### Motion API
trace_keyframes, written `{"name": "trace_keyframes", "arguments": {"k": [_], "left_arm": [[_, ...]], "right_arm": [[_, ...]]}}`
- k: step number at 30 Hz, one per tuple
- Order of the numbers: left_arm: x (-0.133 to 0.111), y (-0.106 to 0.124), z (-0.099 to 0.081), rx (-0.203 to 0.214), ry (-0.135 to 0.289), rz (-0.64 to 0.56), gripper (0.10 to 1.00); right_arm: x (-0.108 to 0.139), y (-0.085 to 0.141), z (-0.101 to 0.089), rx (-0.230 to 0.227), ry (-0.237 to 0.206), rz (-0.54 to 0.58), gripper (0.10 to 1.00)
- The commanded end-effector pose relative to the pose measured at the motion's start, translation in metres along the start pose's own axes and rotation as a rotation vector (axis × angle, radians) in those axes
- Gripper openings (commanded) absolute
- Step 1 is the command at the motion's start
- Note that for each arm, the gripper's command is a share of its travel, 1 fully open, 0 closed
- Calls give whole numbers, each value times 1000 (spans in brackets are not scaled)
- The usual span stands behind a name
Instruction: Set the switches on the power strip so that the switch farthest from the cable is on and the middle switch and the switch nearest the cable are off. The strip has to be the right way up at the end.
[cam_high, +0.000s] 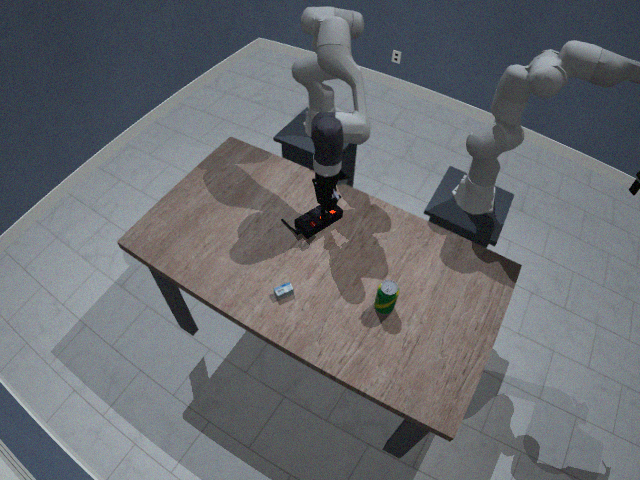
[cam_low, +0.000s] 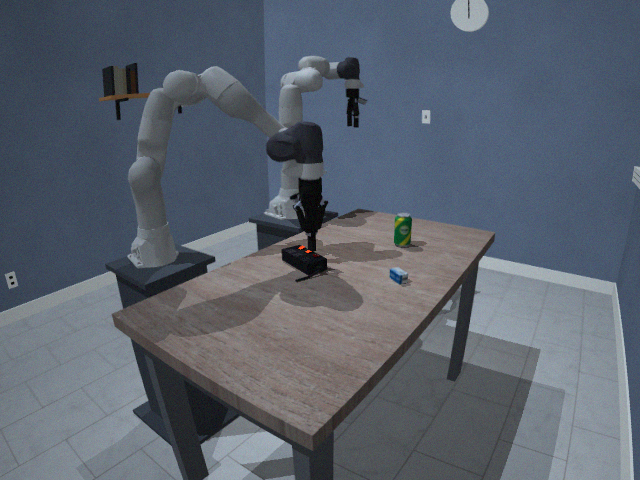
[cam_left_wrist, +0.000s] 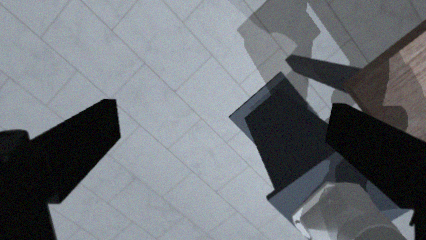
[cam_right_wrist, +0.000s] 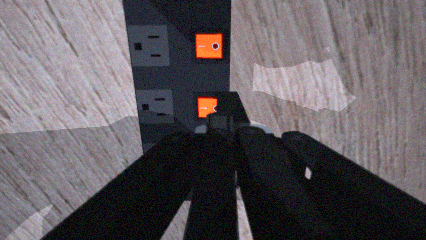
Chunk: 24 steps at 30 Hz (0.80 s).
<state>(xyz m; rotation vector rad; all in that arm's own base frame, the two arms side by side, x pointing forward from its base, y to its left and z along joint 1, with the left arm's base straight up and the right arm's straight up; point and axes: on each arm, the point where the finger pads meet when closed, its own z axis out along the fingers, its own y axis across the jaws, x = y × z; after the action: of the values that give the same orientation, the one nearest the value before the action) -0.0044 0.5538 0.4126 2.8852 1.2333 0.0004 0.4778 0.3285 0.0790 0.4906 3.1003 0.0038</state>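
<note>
The black power strip (cam_high: 303, 227) (cam_low: 295, 260) (cam_right_wrist: 180, 80) lies right way up, its cable (cam_high: 288, 226) (cam_low: 308, 277) leaving the left end in the top view. The switch farthest from the cable (cam_high: 332, 211) (cam_low: 301, 248) (cam_right_wrist: 209, 46) glows orange. The middle switch (cam_low: 308, 251) (cam_right_wrist: 206, 107) also shows orange, partly covered by my fingertip. The nearest switch (cam_high: 312, 223) (cam_low: 316, 255) looks darker red; it is hidden in the right wrist view. My right gripper (cam_high: 325, 209) (cam_low: 311, 246) (cam_right_wrist: 226, 108) is shut and empty, pointing down at the strip by the middle switch. My left gripper (cam_low: 352, 125) (cam_left_wrist: 224, 120) is open and empty, high off the table.
A green and yellow can (cam_high: 385, 298) (cam_low: 402, 230) stands upright on the wooden table (cam_high: 434, 351) (cam_low: 289, 356). A small blue and white box (cam_high: 283, 290) (cam_low: 398, 275) lies near the front edge in the top view. Both lie well away from the strip.
</note>
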Motion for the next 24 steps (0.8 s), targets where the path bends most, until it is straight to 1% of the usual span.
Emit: {"name": "trace_keyframes", "arguments": {"k": [1, 24], "left_arm": [[0, 0, 0, 0, 0, 0, 1000], [0, 0, 0, 0, 0, 0, 1000]], "right_arm": [[1, -1, 4, 3, 2, -4, 99], [1, -2, 5, 3, 2, -4, 99]]}}
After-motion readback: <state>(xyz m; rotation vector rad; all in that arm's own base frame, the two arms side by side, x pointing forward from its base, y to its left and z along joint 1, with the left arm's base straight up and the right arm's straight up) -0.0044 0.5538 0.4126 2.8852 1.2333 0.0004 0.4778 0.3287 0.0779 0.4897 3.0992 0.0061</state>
